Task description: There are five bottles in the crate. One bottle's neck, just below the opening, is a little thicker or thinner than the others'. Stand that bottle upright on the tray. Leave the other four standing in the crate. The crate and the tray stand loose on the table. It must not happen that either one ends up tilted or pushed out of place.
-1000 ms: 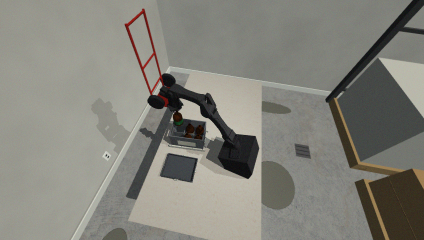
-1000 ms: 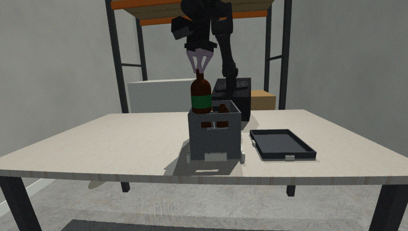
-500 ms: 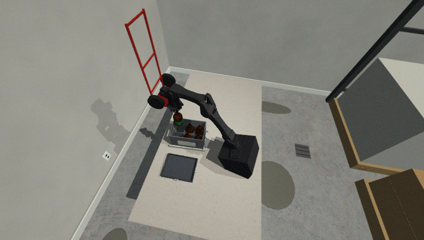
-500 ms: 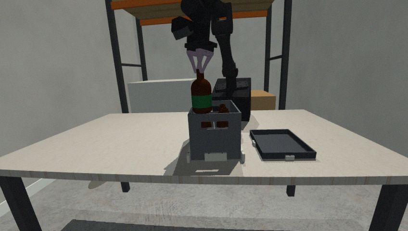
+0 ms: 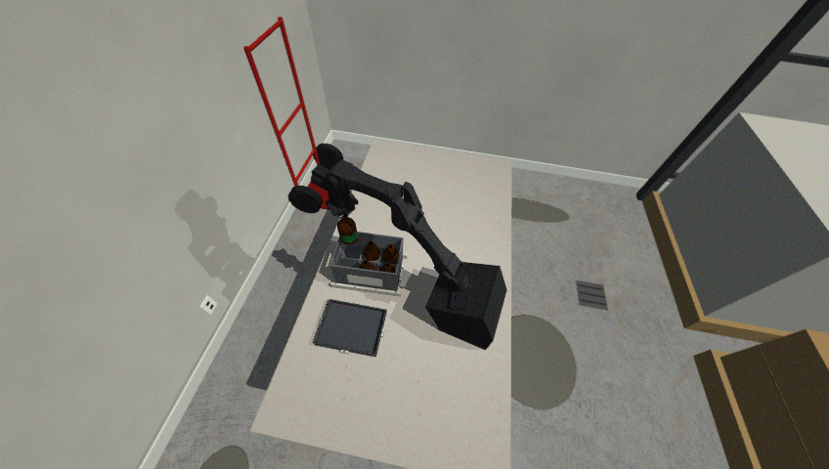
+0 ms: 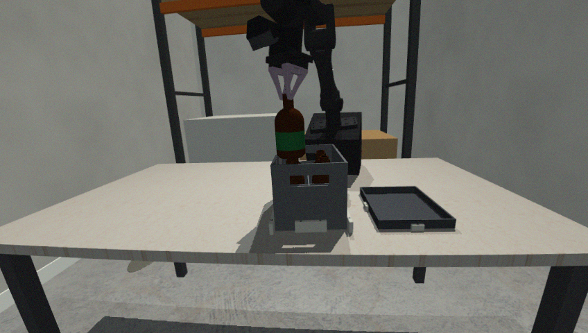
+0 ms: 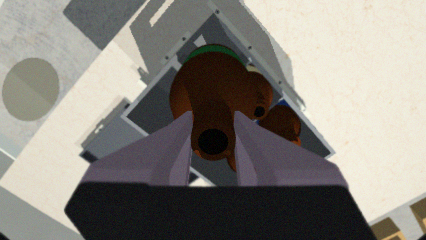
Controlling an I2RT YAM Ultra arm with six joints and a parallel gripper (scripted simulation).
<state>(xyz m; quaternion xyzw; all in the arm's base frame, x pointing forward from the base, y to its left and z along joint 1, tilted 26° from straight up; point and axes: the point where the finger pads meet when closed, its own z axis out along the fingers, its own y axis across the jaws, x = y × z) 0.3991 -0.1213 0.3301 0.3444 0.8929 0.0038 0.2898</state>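
My gripper (image 6: 288, 97) is shut on the neck of a brown bottle with a green label (image 6: 289, 134). The bottle hangs upright, lifted most of the way out of the grey crate (image 6: 309, 193), with its base still at the crate's rim. In the wrist view the fingers clamp the bottle's neck (image 7: 213, 141) on both sides. Other brown bottles (image 5: 380, 255) stand in the crate (image 5: 363, 258); their tops show beside the held one (image 7: 280, 122). The dark tray (image 6: 406, 207) lies flat and empty to the right of the crate, a short gap away.
The arm's black base (image 5: 465, 302) stands on the table beside the crate. A red hand truck (image 5: 290, 121) leans at the wall behind the table. A metal shelf rack (image 6: 284, 78) with boxes stands behind the table.
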